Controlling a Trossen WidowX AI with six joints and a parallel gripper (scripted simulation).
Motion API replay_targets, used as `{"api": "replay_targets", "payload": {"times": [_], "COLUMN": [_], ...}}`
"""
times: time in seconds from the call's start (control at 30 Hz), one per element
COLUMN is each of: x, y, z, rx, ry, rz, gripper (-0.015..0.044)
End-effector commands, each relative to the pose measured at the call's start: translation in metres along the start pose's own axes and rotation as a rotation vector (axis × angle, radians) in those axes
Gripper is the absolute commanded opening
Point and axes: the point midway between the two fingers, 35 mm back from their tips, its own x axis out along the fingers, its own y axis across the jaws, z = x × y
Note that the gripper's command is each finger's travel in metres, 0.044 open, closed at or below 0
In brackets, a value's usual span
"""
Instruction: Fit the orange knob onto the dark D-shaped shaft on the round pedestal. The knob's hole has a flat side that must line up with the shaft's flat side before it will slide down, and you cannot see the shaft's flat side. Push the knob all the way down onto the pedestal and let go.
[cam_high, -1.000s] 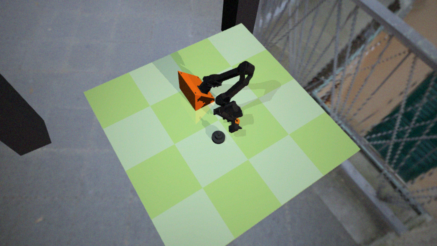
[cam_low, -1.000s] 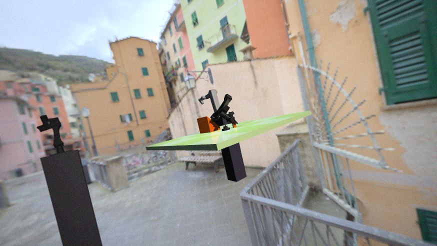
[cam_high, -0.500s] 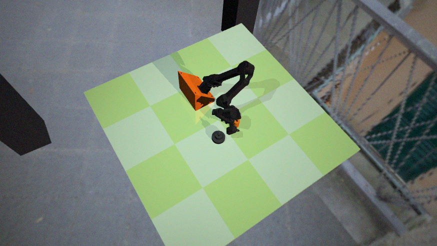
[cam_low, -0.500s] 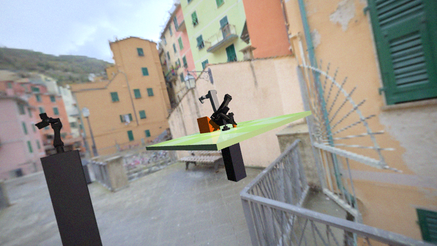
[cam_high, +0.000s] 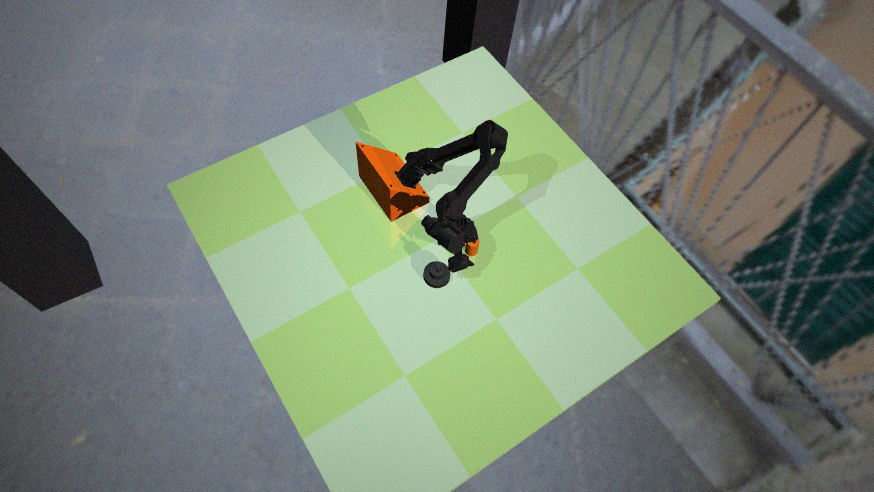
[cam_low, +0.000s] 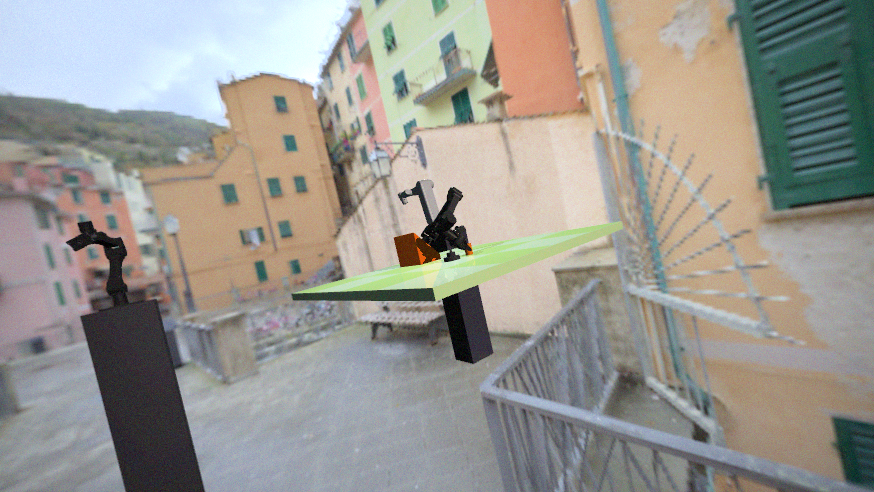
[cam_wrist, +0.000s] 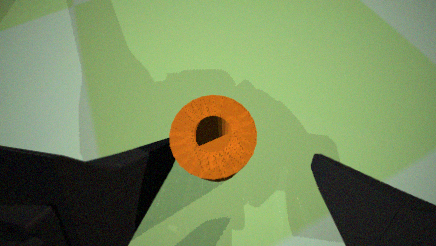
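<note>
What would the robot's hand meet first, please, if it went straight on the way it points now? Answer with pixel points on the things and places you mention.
Most likely the orange knob (cam_high: 472, 247) (cam_low: 469, 252) (cam_wrist: 220, 162), which shows ahead between the open fingers of the hand (cam_high: 467, 246) (cam_low: 464, 243) (cam_wrist: 244, 151). Depth is unclear, so one finger could brush its side.

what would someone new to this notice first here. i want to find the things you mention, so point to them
The bright orange wedge-shaped block (cam_high: 374, 171) (cam_low: 407, 249) stands out at once, with a black jointed arm (cam_high: 459, 144) (cam_low: 449, 210) rising beside it on a green checkered board (cam_high: 452, 391) (cam_low: 379, 284). Next comes the small orange knob (cam_high: 472, 247) (cam_wrist: 187, 145) by the open gripper (cam_wrist: 244, 151), off the dark round pedestal (cam_high: 429, 281).
</note>
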Motion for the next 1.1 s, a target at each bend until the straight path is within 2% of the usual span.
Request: {"api": "replay_targets", "payload": {"times": [0.0,0.5,0.73,1.07], "x": [-0.021,-0.042,-0.049,-0.050], "y": [-0.006,0.006,0.018,0.019], "z": [0.022,0.059,0.077,0.079], "rx": [-0.108,-0.127,-0.031,-0.020], "ry": [-0.005,-0.043,-0.064,-0.066], "rz": [-0.001,-0.003,0.005,0.006], "gripper": [0.0440,0.0440,0.0440,0.0440]}}
